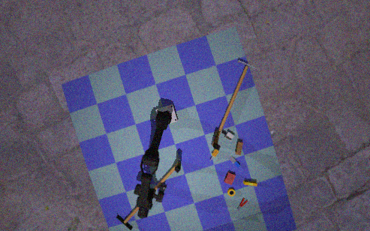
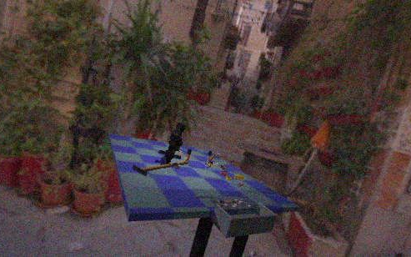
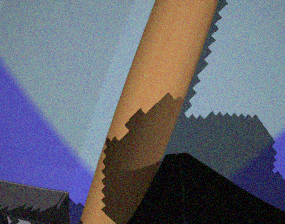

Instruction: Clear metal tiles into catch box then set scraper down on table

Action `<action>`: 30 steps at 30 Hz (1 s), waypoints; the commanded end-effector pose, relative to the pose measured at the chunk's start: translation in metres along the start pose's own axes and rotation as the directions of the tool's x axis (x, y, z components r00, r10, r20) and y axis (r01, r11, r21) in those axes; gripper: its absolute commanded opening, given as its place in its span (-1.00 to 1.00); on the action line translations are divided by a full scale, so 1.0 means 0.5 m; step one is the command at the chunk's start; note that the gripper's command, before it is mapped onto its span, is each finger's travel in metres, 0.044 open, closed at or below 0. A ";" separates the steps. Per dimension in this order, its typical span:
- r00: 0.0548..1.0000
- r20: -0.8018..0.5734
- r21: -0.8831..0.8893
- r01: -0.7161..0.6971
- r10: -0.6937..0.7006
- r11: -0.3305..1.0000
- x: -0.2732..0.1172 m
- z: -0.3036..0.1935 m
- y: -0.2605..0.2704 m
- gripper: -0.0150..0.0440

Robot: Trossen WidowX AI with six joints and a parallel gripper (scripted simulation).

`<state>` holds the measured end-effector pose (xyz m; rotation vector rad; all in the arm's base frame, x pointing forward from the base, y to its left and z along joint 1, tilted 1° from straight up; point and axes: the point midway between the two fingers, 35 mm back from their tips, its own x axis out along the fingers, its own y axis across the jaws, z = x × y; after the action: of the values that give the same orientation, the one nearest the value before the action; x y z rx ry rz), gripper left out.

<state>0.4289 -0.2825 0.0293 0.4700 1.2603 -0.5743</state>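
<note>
My gripper is shut, low over the handle of a wooden-handled scraper near its head. The scraper has a dark flat head at the lower left and a dark, bent grip at its other end. In the wrist view its handle runs diagonally past my dark fingers; nothing shows between them, and whether they touch it is unclear. The grey catch box hangs at the table's edge, with small tiles showing inside or just behind its rim. The steel plate cannot be made out clearly.
A second long wooden-handled tool lies at the right. Near its grip lie a brown block, a red block, a yellow piece, a yellow ring and red pliers. A grey block shows at the wrist view's lower left.
</note>
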 end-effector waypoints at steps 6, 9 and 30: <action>1.000 -0.010 -0.002 -0.001 0.001 1.000 0.011 0.003 0.021 -0.49; 1.000 -0.010 -0.002 -0.001 0.001 1.000 0.012 0.005 0.026 -0.49; 1.000 -0.009 -0.001 -0.003 0.002 1.000 0.016 0.020 0.065 -0.49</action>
<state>0.4555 -0.2700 0.0302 0.4713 1.2567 -0.5743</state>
